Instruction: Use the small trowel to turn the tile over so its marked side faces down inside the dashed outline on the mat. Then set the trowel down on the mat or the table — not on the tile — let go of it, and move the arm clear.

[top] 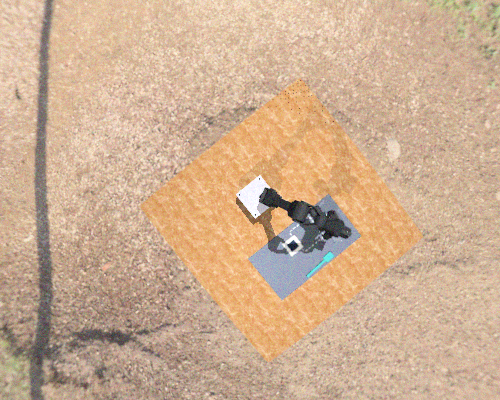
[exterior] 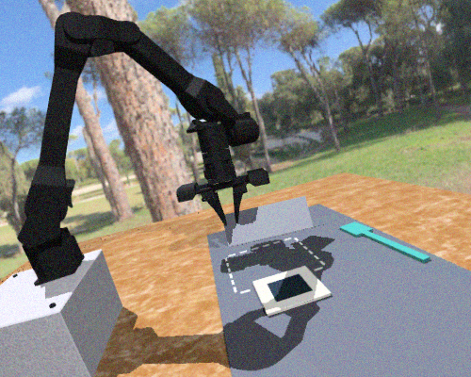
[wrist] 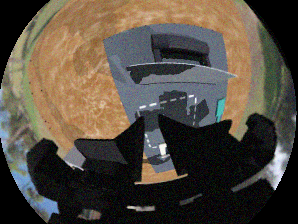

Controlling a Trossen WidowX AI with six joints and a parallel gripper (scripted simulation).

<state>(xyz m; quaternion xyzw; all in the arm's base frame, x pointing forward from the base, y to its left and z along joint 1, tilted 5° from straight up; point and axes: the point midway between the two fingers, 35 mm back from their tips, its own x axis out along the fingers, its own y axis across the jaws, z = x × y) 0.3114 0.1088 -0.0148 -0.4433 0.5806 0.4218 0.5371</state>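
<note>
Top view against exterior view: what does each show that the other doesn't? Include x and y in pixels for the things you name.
Only the top view shows the table's (top: 209,215) (exterior: 173,292) (wrist: 75,100) whole outline and a long dark band (top: 43,200) on the ground.

Only the exterior view shows tree trunks (exterior: 131,113).

Both show the teal trowel (top: 325,260) (exterior: 376,236) (wrist: 220,109) and the tile (top: 293,245) (exterior: 290,287) (wrist: 163,150), dark square up.

So the bent black six-joint arm (top: 300,212) (exterior: 169,66) has its black two-fingered end effector (exterior: 233,233) (wrist: 150,117) pointing down, fingers slightly apart.
</note>
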